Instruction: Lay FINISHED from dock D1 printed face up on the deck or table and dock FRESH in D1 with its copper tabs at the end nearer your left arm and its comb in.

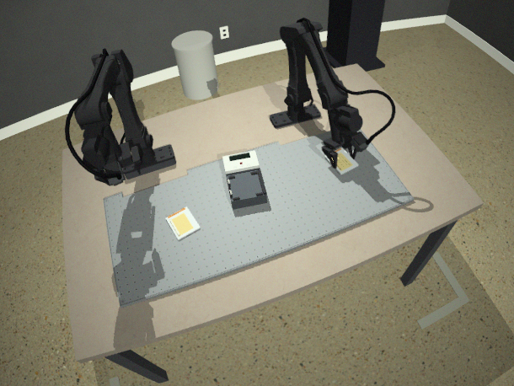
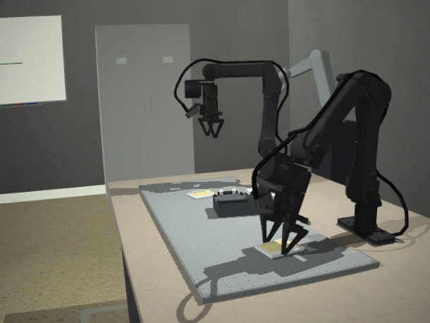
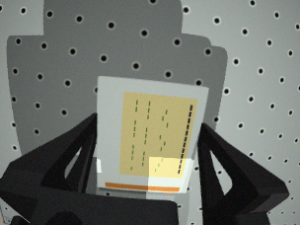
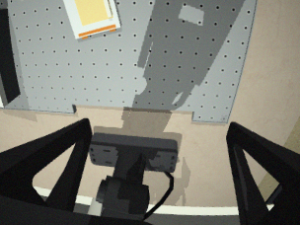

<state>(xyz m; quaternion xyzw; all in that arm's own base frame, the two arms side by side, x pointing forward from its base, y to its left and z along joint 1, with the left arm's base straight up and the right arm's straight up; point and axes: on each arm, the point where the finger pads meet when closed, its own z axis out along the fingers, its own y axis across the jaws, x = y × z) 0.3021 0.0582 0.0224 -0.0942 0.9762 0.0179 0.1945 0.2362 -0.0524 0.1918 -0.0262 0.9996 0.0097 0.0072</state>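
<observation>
Two cassettes lie outside the dock D1 [image 1: 246, 185] [image 2: 230, 208] [image 4: 7, 64], whose bay stands empty. From where I'm standing, FINISHED [image 1: 345, 163] [image 2: 269, 247] [image 3: 158, 133] is at the deck, printed face up, gripped side to side by the left jaws [image 1: 343, 159] [image 2: 275, 247]. I can't tell whether its underside touches all along. If one edge is up, letting go would drop it; if the jaws open unevenly or lift too soon, a finger could drag or tip it.

The right jaws [image 2: 211, 135] are wide open, holding nothing, well above the tabletop. FRESH [image 1: 182, 223] [image 2: 200, 194] [image 4: 91, 15] lies flat on the deck, copper edge away from D1, so I'd expect it to need turning. Its comb [image 4: 110, 11] looks the frailest part: a careless squeeze or knock could pull it out. Later, pushing FRESH in off-line could shove the unfixed dock, and weak pressing could leave a corner high.
</observation>
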